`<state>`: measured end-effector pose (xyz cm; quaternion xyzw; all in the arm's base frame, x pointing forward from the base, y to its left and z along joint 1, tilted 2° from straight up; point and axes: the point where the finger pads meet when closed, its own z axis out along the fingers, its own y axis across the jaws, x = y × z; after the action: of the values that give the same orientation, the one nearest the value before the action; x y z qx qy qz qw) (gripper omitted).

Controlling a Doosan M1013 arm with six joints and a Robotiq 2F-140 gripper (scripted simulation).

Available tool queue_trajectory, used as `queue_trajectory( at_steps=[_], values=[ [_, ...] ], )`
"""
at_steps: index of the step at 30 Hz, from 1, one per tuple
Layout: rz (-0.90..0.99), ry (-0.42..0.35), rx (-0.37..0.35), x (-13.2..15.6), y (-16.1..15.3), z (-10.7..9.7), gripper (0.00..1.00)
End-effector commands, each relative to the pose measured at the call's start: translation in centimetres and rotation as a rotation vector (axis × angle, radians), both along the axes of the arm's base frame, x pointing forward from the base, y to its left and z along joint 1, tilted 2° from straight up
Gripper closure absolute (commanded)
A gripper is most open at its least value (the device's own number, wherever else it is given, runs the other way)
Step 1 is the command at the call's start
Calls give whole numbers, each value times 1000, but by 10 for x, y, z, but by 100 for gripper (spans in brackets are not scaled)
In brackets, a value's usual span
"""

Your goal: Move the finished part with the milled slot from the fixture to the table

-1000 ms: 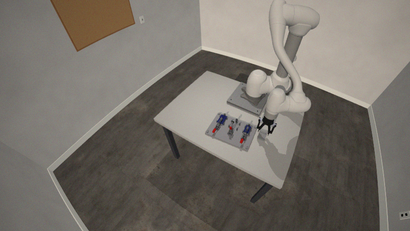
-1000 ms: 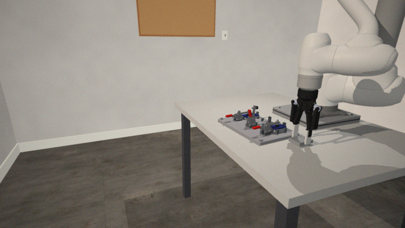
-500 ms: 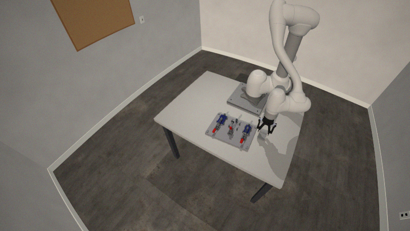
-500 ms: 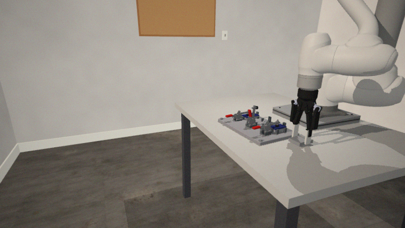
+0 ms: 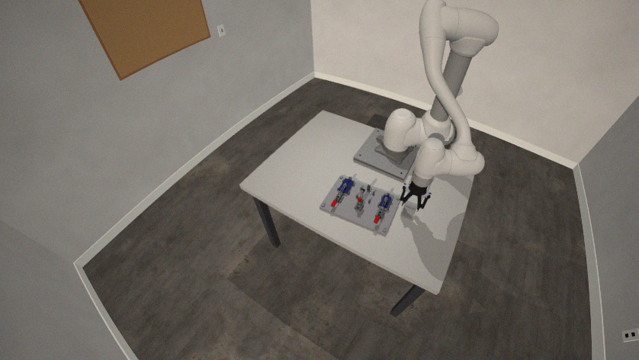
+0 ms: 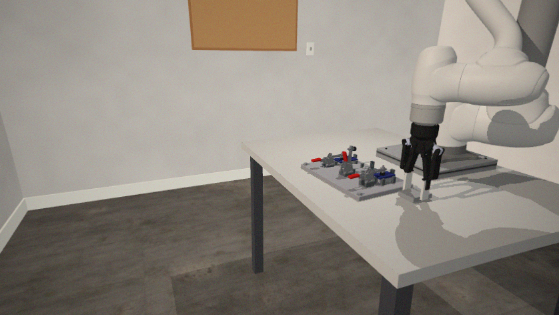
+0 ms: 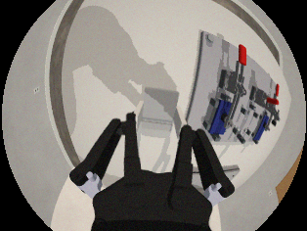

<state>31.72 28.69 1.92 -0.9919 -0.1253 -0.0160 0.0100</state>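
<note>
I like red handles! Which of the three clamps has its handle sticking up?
The middle clamp: its red handle stands upright over an empty nest, while both outer clamps' handles lie flat.

White rectangular table [image 6: 351, 219] on dark legs, grey fixture plate [image 6: 339, 181] lying near its middle, grey arm base plate [image 6: 483, 160] toward the back edge, small grey finished part [image 6: 415, 194] resting flat on the tabletop just beside the fixture plate
</note>
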Motion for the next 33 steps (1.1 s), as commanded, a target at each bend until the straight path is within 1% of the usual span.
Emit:
queue_trajectory(
  at_steps=[1, 33],
  values=[
    [0, 3, -3, -2, -1, -4, 100],
    [0, 3, -3, -2, -1, -7, 100]
  ],
)
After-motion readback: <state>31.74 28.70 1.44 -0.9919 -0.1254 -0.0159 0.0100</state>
